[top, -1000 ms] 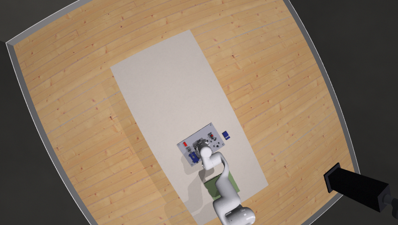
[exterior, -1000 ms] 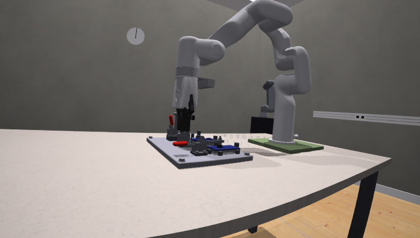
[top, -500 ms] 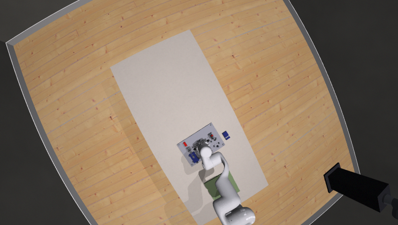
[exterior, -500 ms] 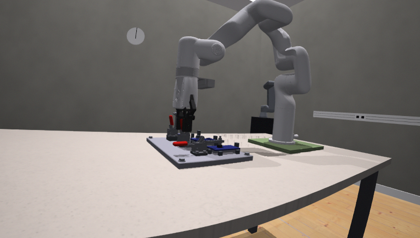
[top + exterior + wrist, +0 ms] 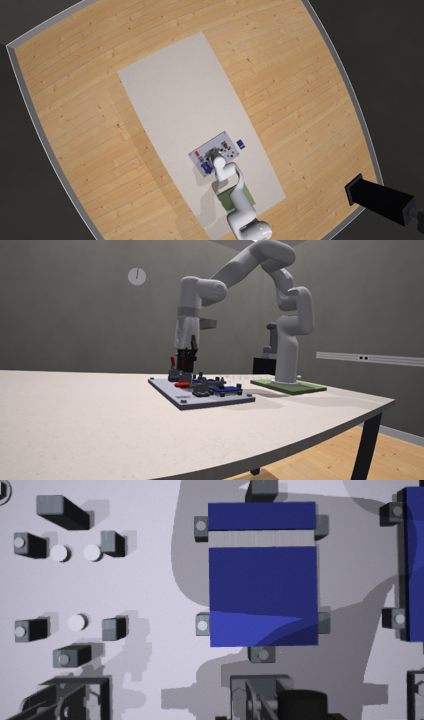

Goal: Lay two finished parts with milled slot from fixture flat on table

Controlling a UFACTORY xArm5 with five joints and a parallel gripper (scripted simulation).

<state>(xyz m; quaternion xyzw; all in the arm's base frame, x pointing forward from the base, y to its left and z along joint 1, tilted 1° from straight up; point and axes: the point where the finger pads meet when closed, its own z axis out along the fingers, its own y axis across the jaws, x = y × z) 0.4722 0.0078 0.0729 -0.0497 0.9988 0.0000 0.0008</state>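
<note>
A grey fixture plate point(image 5: 221, 138) point(image 5: 169, 388) point(image 5: 160, 555) lies on the table. In the wrist view a blue part point(image 5: 262, 590) with a pale milled slot point(image 5: 262, 538) sits flat between grey pegs in the middle station. A second blue part point(image 5: 415, 565) point(image 5: 205, 168) point(image 5: 226, 389) sits in the station beside it; I cannot tell whether it has a slot. A third blue part point(image 5: 240, 144) lies flat on the table beside the plate. My gripper point(image 5: 185, 368) hangs just above the plate by the clamps, partly open and empty. One red clamp handle point(image 5: 172, 360) stands up, another point(image 5: 181, 384) lies flat.
The station at the left of the wrist view holds only pegs and white rest pads point(image 5: 75, 552). Dark toggle clamps point(image 5: 260, 695) stand along one side of the stations. The arm's base stands on a green pad point(image 5: 309, 387) point(image 5: 249, 199). A black camera point(image 5: 377, 199) stands off the table.
</note>
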